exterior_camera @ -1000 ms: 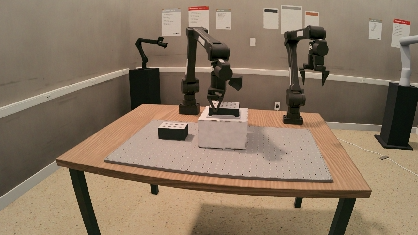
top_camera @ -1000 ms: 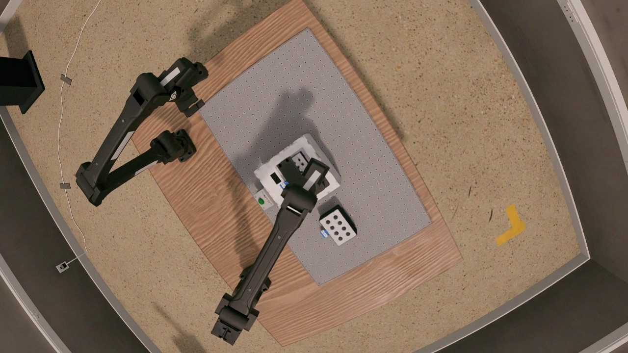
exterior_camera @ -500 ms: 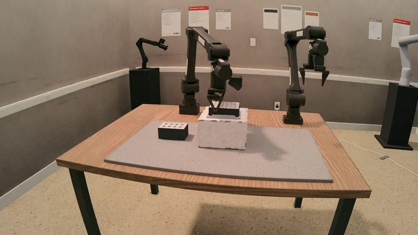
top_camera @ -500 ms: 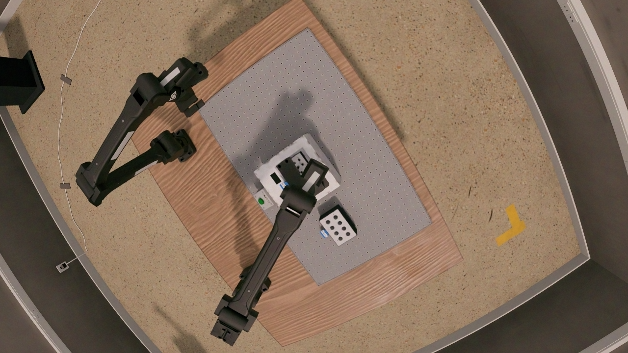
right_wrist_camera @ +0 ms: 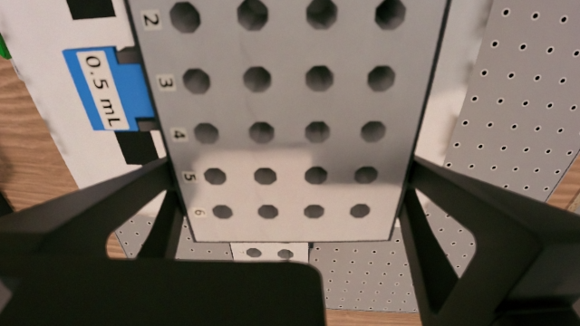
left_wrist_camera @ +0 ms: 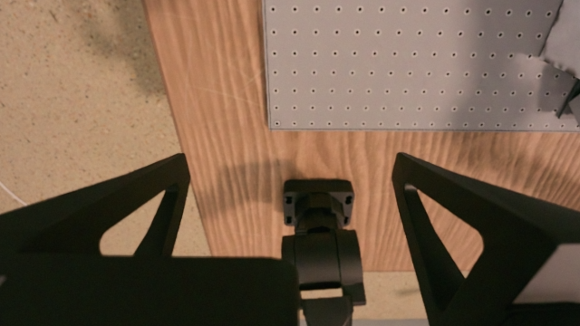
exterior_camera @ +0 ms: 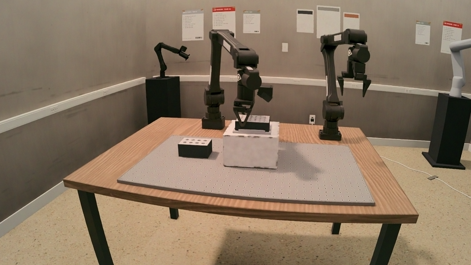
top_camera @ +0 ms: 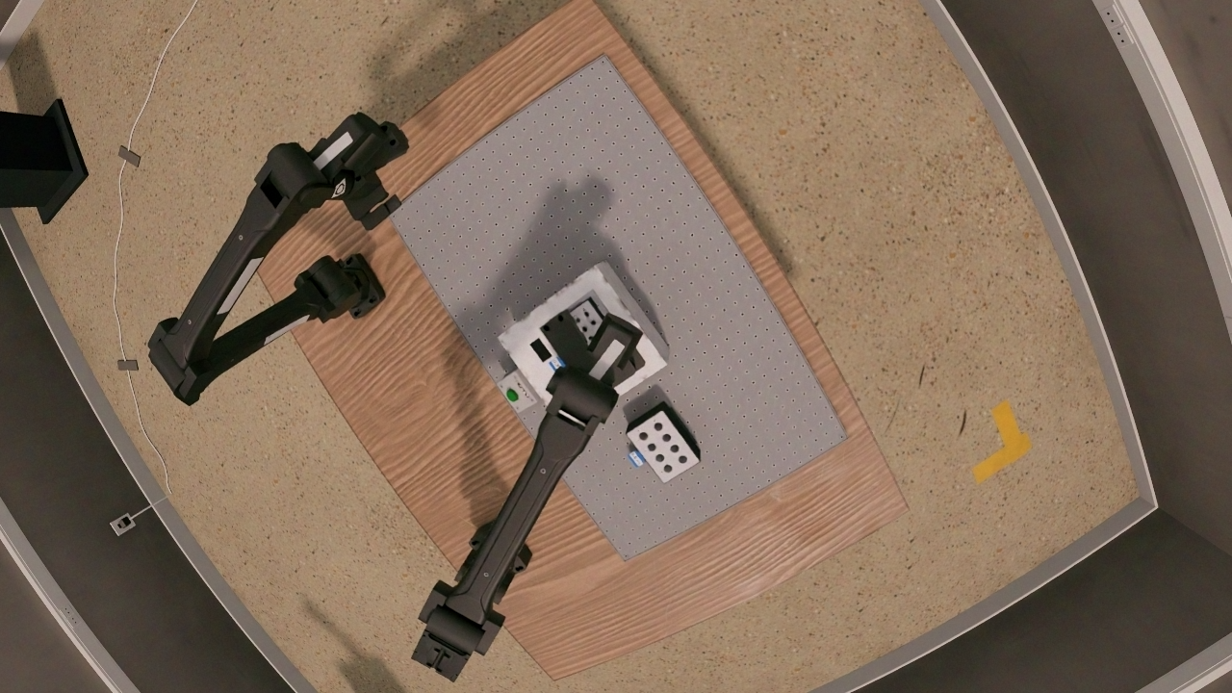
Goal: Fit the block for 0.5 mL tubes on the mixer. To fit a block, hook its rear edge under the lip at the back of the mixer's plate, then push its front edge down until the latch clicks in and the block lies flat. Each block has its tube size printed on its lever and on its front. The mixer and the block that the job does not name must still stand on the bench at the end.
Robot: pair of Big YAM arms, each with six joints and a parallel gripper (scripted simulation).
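Top view, worktop (top_camera: 775,536) (exterior_camera: 98,158) (left_wrist_camera: 213,113) (right_wrist_camera: 27,136): wooden; grey perforated board (top_camera: 731,345) (exterior_camera: 197,184) (left_wrist_camera: 362,63) (right_wrist_camera: 372,290) on it.
Top view, mixer (top_camera: 594,277) (exterior_camera: 251,151) (left_wrist_camera: 564,50) (right_wrist_camera: 50,101): white, standing on the board, nearer the long edge with the arm bases than the opposite one.
Top view, 0.5 mL block (top_camera: 588,319) (exterior_camera: 260,126) (right_wrist_camera: 290,109): atop the mixer, partly covered by the right wrist.
Top view, other block (top_camera: 661,451) (exterior_camera: 194,151) (right_wrist_camera: 270,254): upright on the board, beside the mixer, towards the bottom corner of the worktop; lever print too small to read.
Exterior view, task block: on the mixer's plate (exterior_camera: 270,131), between the centre and far edge of the worktop; latch state cannot be told.
Exterior view, left claw (top_camera: 381,212) (exterior_camera: 352,95) (left_wrist_camera: 291,156): raised near the far right corner.
Left wrist view, left claw: released, fingers wide apart above the worktop.
Right wrist view, right claw (exterior_camera: 243,123) (right_wrist_camera: 291,160): grasping the 0.5 mL block by its two sides.
Right wrist view, lever (top_camera: 557,364) (right_wrist_camera: 109,88): blue, printed "0.5 mL".
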